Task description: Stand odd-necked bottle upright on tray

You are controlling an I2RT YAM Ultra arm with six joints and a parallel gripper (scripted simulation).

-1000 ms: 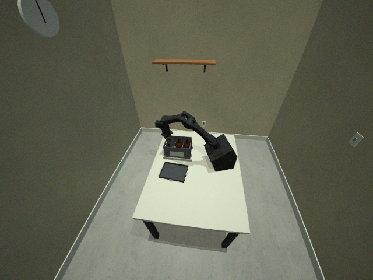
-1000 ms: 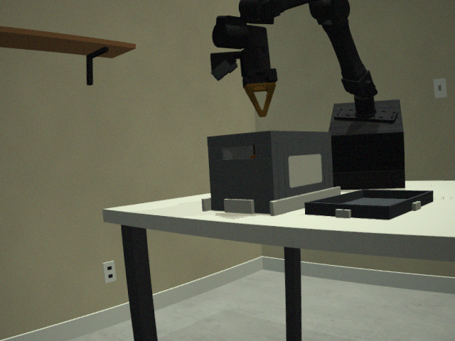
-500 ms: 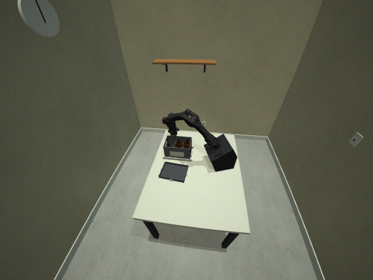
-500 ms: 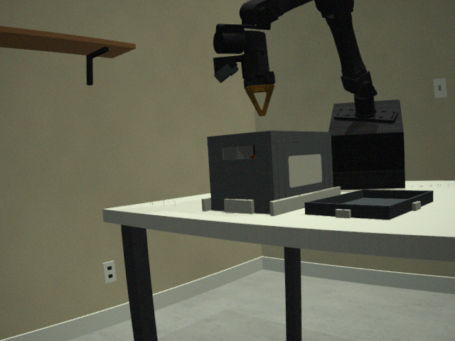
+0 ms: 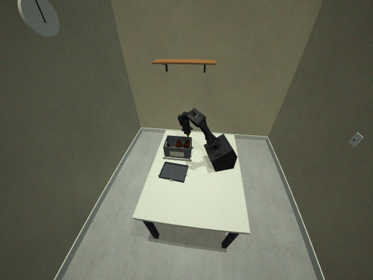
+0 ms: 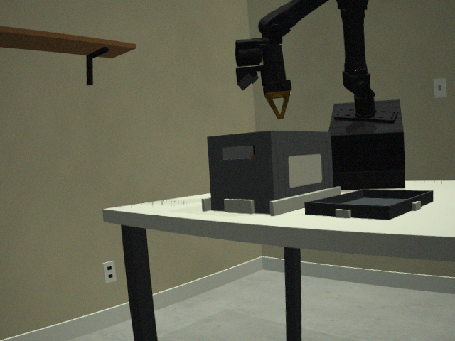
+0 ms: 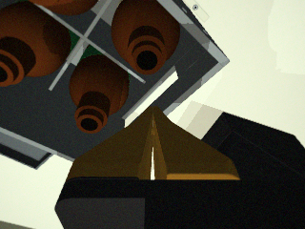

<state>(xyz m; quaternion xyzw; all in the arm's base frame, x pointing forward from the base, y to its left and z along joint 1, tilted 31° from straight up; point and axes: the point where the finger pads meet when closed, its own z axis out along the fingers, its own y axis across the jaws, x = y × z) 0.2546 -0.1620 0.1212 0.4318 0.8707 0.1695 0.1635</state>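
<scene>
Top view, crate: the grey crate (image 5: 166, 152) (image 6: 240, 183) (image 7: 210, 70) stands on the bench (image 5: 204, 199) (image 6: 176, 222), its long side turned to the tray (image 5: 173, 171) (image 6: 375, 201).
Top view, tray: beyond the crate's labelled side, a strip of bench between them.
Top view, arm base: off one end of the crate, with a gap.
Exterior view, tool: the tool (image 5: 188, 135) (image 6: 280, 117) (image 7: 152, 114) points down above the crate's rim, fingers together on nothing, open air below the tips.
Exterior view, crate edges: level, low pale strips beside its foot.
Wrist view, bottles: four brown bottles (image 7: 145, 35) (image 7: 99, 86) (image 7: 35, 38) (image 7: 71, 4) show inside the crate, mouths up, long axes upright.
Wrist view, odd-necked bottle: which one cannot be told; the tray holds no bottle.

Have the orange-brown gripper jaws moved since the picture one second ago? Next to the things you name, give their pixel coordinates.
Yes: in the top view, rightward along the grey rectangular crate (image 5: 178, 153) (image 6: 240, 176) (image 7: 200, 76).
</scene>
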